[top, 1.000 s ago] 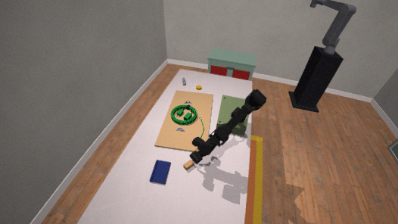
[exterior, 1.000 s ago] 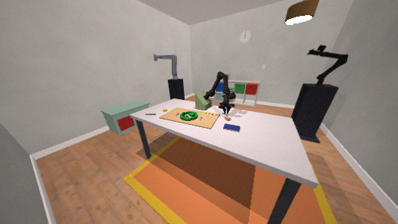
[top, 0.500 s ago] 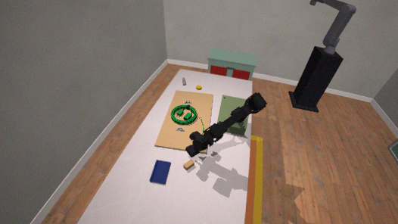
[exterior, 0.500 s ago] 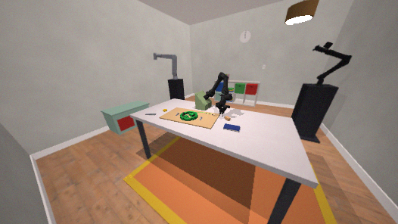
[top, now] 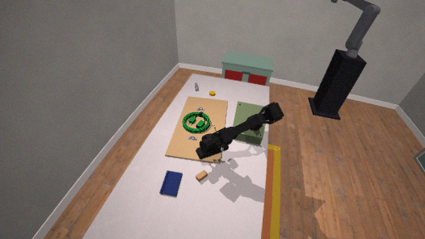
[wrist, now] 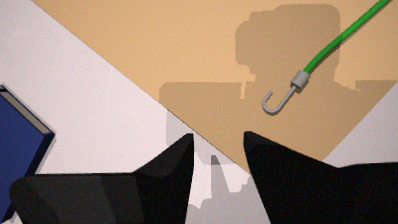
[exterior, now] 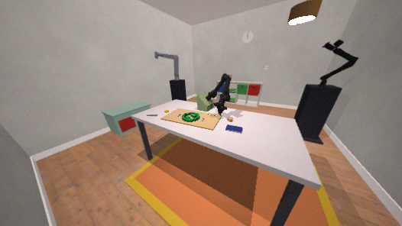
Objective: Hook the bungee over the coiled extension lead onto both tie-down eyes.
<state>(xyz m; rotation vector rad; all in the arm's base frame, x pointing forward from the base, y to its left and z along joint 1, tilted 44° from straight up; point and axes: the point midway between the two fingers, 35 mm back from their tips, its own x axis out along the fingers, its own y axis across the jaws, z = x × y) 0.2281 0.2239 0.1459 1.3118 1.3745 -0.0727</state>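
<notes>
The green coiled extension lead (top: 199, 123) (exterior: 191, 116) lies flat on the tan board (top: 179, 141) (exterior: 172, 115) (wrist: 150, 40). One tie-down eye (top: 198, 109) sits at its far side and the other eye (top: 192, 138) at its near side. The green bungee cord (wrist: 340, 37) lies loose on the board, and its grey hook (wrist: 277, 102) rests on the wood, hooked to nothing. My gripper (top: 218, 157) (exterior: 219, 111) (wrist: 218, 139) hovers over the board's near right corner, a little short of the hook. Its fingers stand partly apart with nothing between them.
A blue book (top: 171, 182) (exterior: 234, 128) (wrist: 20, 145) and a small tan block (top: 201, 175) (exterior: 230, 119) lie on the white table near the board. A green box (top: 248, 121) stands right of the board under my arm. A yellow disc (top: 212, 93) lies at the far end.
</notes>
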